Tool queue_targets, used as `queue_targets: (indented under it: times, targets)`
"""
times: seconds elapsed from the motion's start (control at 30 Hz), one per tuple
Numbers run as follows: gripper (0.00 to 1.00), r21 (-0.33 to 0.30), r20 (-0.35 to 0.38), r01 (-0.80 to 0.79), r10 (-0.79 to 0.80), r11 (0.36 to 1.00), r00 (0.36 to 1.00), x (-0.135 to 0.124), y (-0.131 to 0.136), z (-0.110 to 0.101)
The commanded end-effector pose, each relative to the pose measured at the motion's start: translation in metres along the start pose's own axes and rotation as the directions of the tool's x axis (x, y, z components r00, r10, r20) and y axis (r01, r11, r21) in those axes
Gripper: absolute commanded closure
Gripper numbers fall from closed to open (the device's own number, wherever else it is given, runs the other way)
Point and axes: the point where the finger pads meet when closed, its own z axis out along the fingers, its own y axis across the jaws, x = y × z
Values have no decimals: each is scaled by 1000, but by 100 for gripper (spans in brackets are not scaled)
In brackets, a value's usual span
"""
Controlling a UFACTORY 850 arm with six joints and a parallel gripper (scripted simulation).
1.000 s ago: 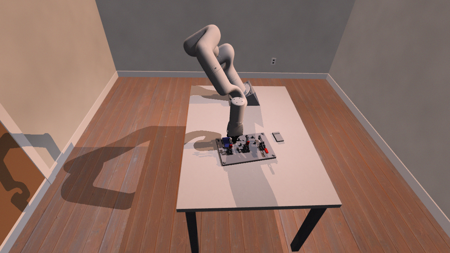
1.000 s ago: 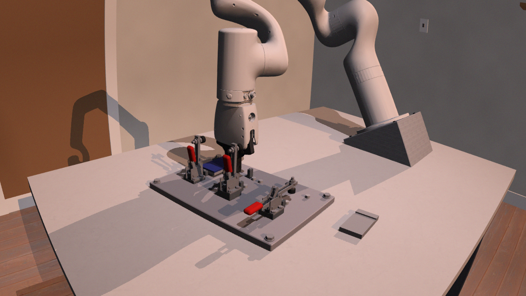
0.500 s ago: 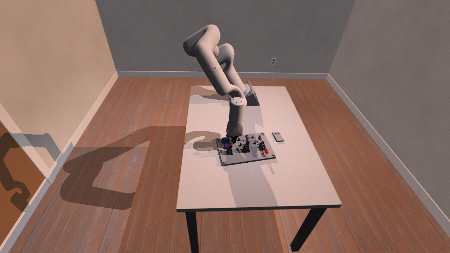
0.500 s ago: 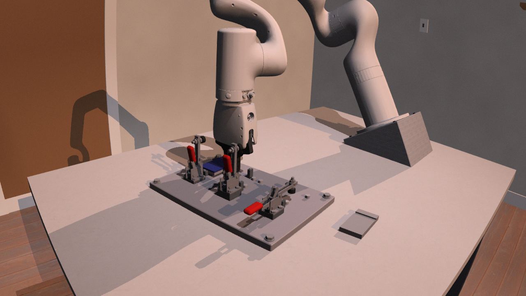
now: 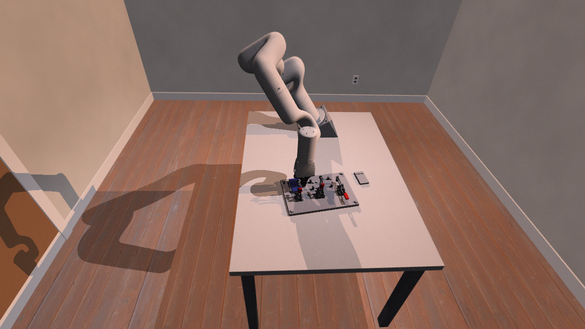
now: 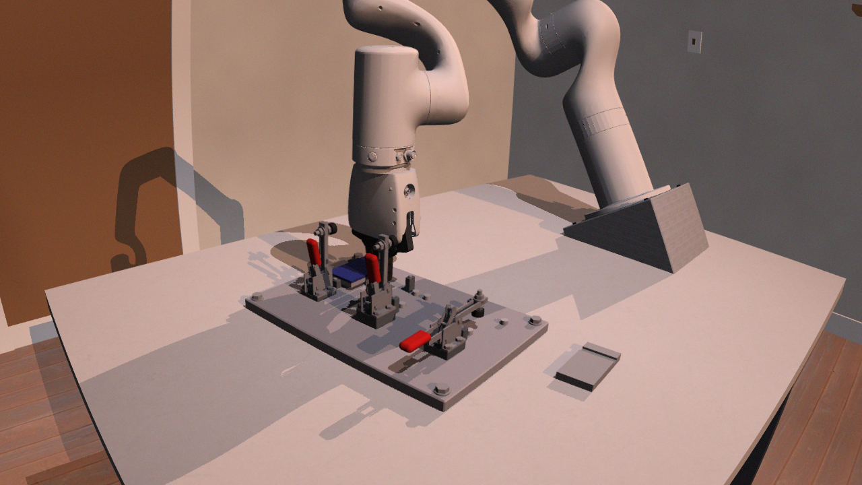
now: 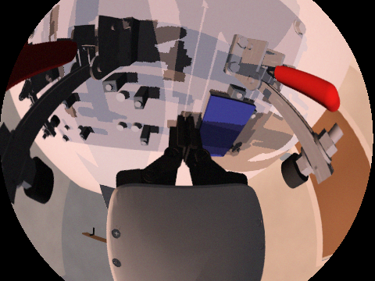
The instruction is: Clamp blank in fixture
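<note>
The blue blank (image 6: 351, 272) lies in the nest at the left end of the grey fixture plate (image 6: 394, 325); it also shows in the wrist view (image 7: 226, 122). That nest's clamp has its red handle (image 6: 314, 251) standing upright, and its arm is off the blank. My gripper (image 7: 183, 125) is shut on nothing. It hangs low over the plate just beside the blank, between it and the middle clamp, whose red handle (image 6: 372, 267) also stands upright. The finished part (image 6: 587, 365), grey with a slot at one end, lies flat on the table to the right of the plate.
The third clamp at the plate's right end has its red handle (image 6: 415, 340) lying down towards the front, over an empty nest. Small stop blocks and pads stick up from the plate. The arm's base (image 6: 638, 229) stands at the table's back.
</note>
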Motion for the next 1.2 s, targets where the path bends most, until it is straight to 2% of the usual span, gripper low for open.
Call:
queue_targets:
  times: [0.0, 0.97, 1.17]
  targets:
    - [100, 0, -2, -1, 1, 1000, 1000, 1, 3, -1]
    - [100, 0, -2, -1, 1, 1000, 1000, 1, 7, -1]
    - [100, 0, -2, -1, 1, 1000, 1000, 1, -2, -1]
